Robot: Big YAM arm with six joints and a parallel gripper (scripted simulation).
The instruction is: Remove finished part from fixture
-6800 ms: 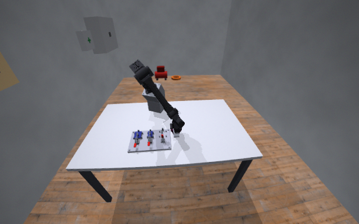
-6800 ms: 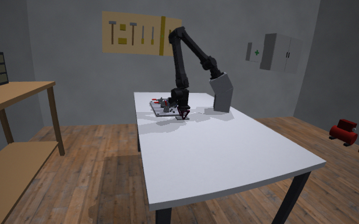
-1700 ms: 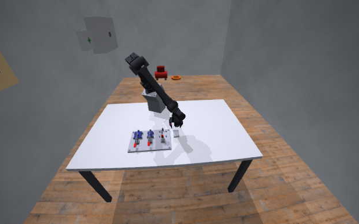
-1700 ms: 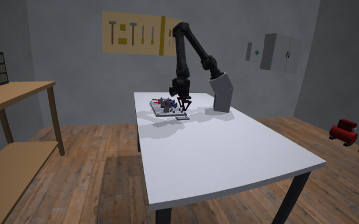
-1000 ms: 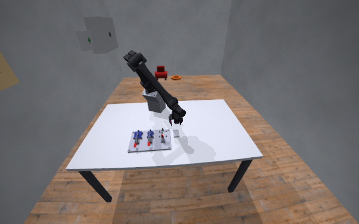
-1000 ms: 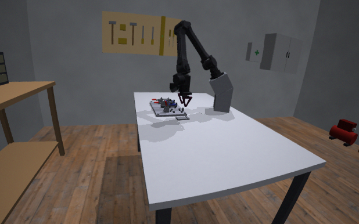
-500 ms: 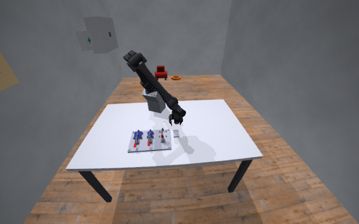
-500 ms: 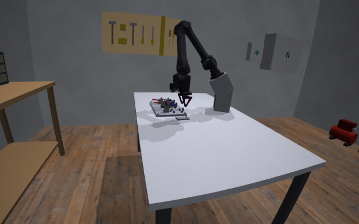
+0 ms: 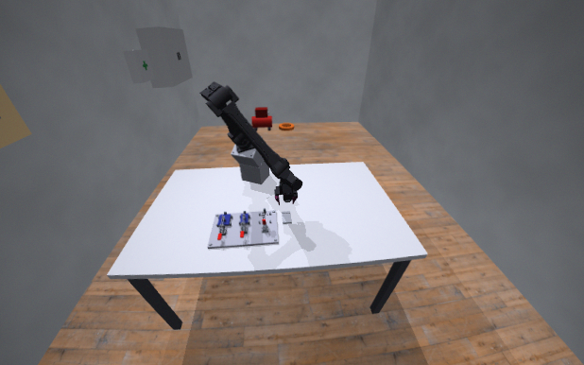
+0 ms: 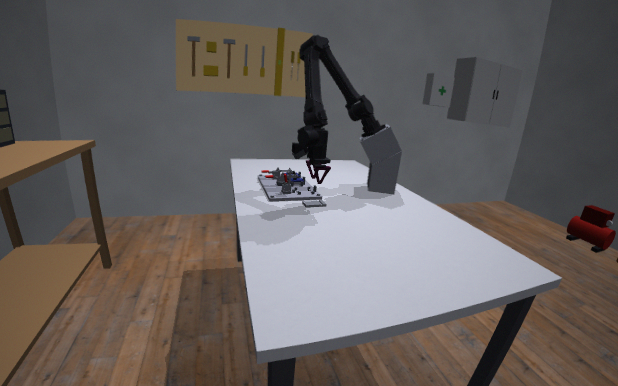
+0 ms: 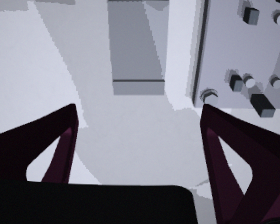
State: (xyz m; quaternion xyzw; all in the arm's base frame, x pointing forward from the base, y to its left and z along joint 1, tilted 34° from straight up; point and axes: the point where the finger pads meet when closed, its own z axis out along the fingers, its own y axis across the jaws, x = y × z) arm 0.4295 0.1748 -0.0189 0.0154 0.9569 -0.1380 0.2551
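Note:
The finished part [image 9: 287, 217] [image 10: 314, 203] [image 11: 133, 45] is a grey rectangular piece lying flat on the table just beside the fixture plate [image 9: 256, 242] [image 11: 226, 45], not touching it. Its far end is cut off in the wrist view. My gripper [image 9: 285, 202] [image 10: 318, 179] [image 11: 139, 113] is open and empty, above the table and on the robot-base side of the part. One blue blank [image 9: 224, 220] and another blue blank [image 9: 244, 218] sit in the other two stations. The station nearest the part holds no part; its red-handled clamp [image 9: 264, 222] [image 10: 286, 178] stands raised.
Small pins and dark blocks [image 11: 262, 106] stick up from the plate near my right fingertip in the wrist view. Low clamps with red handles [image 9: 219, 236] [image 9: 242, 234] stand at the blanks. The robot's grey base [image 9: 254, 166] [image 10: 384, 162] stands at the table's back.

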